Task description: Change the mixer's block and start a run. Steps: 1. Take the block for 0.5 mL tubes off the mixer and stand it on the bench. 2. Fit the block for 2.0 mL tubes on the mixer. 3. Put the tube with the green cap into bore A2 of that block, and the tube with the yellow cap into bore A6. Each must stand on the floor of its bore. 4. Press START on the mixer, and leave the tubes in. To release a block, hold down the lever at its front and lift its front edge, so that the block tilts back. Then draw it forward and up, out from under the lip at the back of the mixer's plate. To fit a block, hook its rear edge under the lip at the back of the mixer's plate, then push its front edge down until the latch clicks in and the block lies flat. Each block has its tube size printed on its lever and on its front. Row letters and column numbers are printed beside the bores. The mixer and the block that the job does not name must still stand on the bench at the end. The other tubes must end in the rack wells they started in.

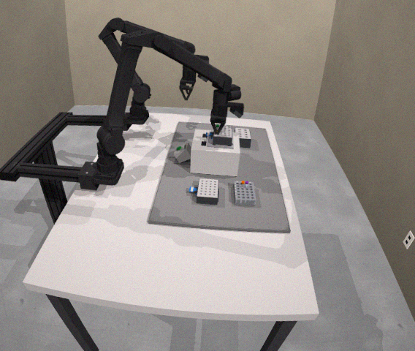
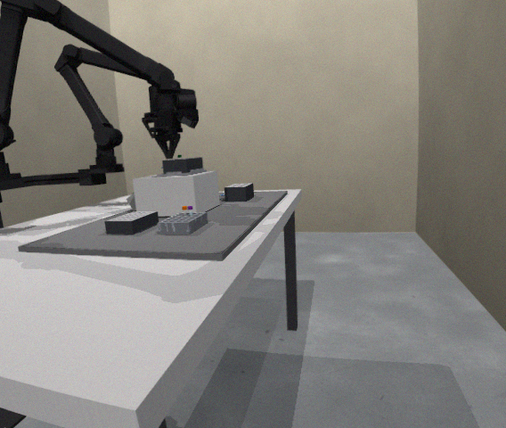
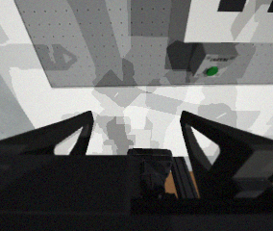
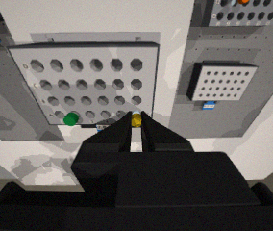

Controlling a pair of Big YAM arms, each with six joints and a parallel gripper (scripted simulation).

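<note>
The large-bore block (image 1: 223, 140) (image 2: 183, 166) (image 4: 148, 54) lies on the white mixer (image 1: 214, 162) (image 2: 163, 195) and looks flat. The tube with the green cap (image 4: 70, 118) (image 2: 179, 156) stands in the second bore of its front row. My right gripper (image 4: 136, 115) (image 1: 218, 132) (image 2: 168, 157) is shut on the tube with the yellow cap (image 4: 136, 120), at the last bore of that row; its depth is hidden. My left gripper (image 3: 136, 115) (image 1: 186, 99) is open and empty, away from the mixer. The small-bore block (image 1: 208, 189) (image 2: 132, 223) (image 4: 225, 83) stands on the mat.
The tube rack (image 1: 244, 193) (image 2: 183, 224) stands beside the small-bore block, with orange and purple caps at its far edge. Another block (image 1: 242, 134) (image 2: 239, 192) stands beyond the mixer. A sloped box with a green button (image 3: 212, 70) (image 1: 178, 148) sits before the mixer.
</note>
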